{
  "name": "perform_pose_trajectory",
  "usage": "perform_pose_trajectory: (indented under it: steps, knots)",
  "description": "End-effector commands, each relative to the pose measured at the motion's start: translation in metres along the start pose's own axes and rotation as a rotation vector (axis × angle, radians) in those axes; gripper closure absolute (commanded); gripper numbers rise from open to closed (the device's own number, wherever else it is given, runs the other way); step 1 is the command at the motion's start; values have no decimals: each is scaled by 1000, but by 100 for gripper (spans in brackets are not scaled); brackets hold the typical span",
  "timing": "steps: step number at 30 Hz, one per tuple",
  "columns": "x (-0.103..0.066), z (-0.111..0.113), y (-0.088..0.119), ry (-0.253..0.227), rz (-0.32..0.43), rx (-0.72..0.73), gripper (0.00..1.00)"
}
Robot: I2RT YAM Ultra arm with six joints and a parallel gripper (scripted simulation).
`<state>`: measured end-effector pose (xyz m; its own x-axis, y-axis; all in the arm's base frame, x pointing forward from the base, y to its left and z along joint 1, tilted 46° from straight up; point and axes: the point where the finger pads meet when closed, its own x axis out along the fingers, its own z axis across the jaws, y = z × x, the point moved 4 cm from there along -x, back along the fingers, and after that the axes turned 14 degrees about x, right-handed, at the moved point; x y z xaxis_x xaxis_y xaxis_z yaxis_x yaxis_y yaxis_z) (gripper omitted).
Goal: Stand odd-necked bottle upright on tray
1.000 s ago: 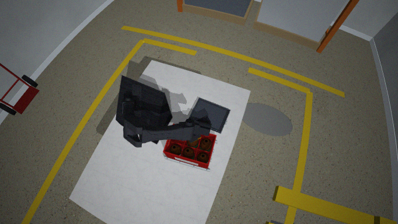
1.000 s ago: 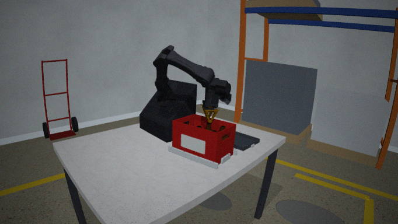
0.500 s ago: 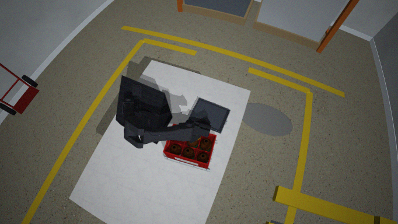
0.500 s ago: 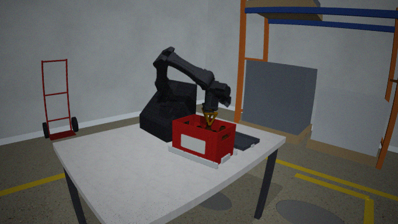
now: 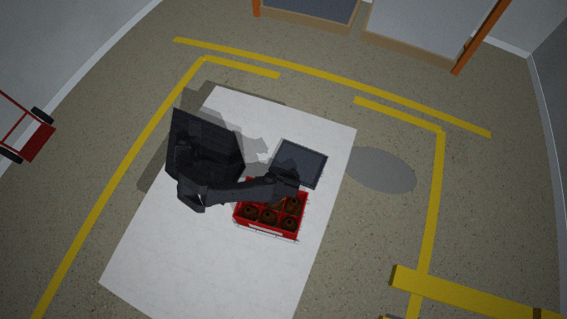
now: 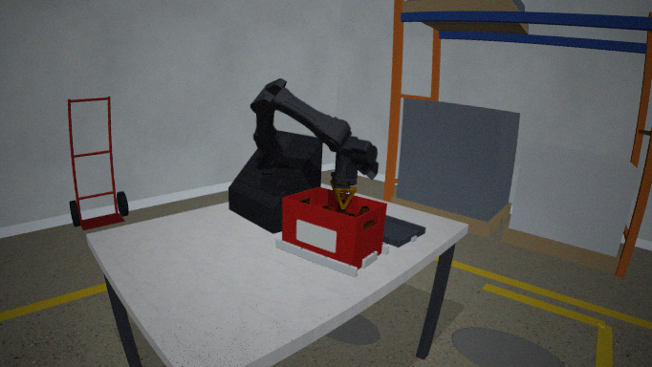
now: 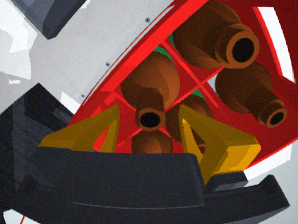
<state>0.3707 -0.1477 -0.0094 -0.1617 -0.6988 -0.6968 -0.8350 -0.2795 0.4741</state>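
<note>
Crate (image 5: 240, 218) (image 6: 346, 249) (image 7: 150, 41) stands upright on the white table (image 5: 175, 257) (image 6: 215, 287) (image 7: 75, 55), w/ all five brown bottles (image 5: 268, 218) (image 7: 152, 82) in its compartments. Can't tell which neck is the odd one, so exact spot of the target bottle is unclear — but it's in the crate w/ the rest.

Gripper (image 5: 283, 201) (image 6: 343, 206) (image 7: 149, 110) points down over the crate, yellow fingers spread, nothing pinched. In the wrist view one bottle's dark mouth shows btwn the fingertips; two more bottles are partly hidden behind the gripper, the other two are off to the right side of that view.

Dark tray (image 5: 300, 163) (image 6: 403, 231) (image 7: 49, 17) lies flat just beside the crate, no bottle on it. Pale strips (image 5: 266, 233) (image 6: 315, 258) run along the crate's foot.

Black arm (image 5: 245, 192) (image 6: 311, 117) reaches over from its bulky base (image 5: 208, 154) (image 6: 255, 205). Bkgd: red hand truck (image 5: 39, 142) (image 6: 92, 154) by the wall, orange-post rack (image 5: 478, 43) (image 6: 396, 96) opp. side.
</note>
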Motion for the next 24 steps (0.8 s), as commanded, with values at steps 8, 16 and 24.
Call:
perform_pose_trajectory:
  steps: [8,16,24]
  knots:
    - [1,3,-9,9,-20,-9,39]
    - [1,5,-9,10,-20,-12,39]
    - [1,5,-9,10,-20,-12,39]
